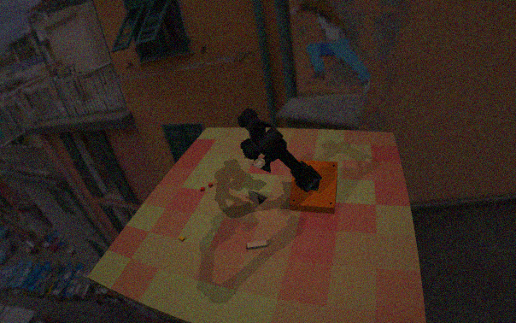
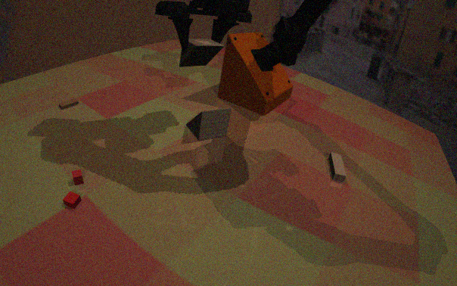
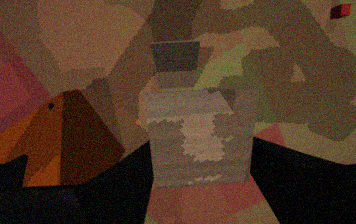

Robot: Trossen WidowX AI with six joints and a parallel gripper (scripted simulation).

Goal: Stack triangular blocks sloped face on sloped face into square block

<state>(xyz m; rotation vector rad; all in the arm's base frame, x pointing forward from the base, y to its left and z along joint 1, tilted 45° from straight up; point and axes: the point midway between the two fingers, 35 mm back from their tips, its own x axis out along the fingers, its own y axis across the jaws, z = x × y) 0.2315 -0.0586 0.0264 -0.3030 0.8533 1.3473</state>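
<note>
The black arm (image 1: 295, 164) rises from its orange base (image 1: 326, 201) near the back of the table (image 1: 363, 265) and reaches out and up toward the far left, its forearm lifted well above the surface. At its end the pincer (image 2: 200, 43) points downward and pinches one grey triangular block (image 2: 204, 42) between its two dark fingers (image 2: 184, 32), the block held in the air and touching nothing else. In the wrist view this held block (image 3: 197, 135) fills the middle of the frame, and beyond it, lower down, lies the second triangular block (image 3: 175, 56). That second block (image 2: 209, 124) rests on the table in front of the base, apart from it, in the arm's broad shadow. The table wears a checked cover of pale yellow and pink squares. Scattered on it are two small red cubes (image 2: 72, 199) near the left edge, a small white bar (image 2: 337, 166) to the right, and a thin pale piece (image 2: 68, 104) at the far left. The room around is dim, with shelving (image 1: 68, 81) at the left and a brownish floor (image 1: 448, 85) beyond the table.
</note>
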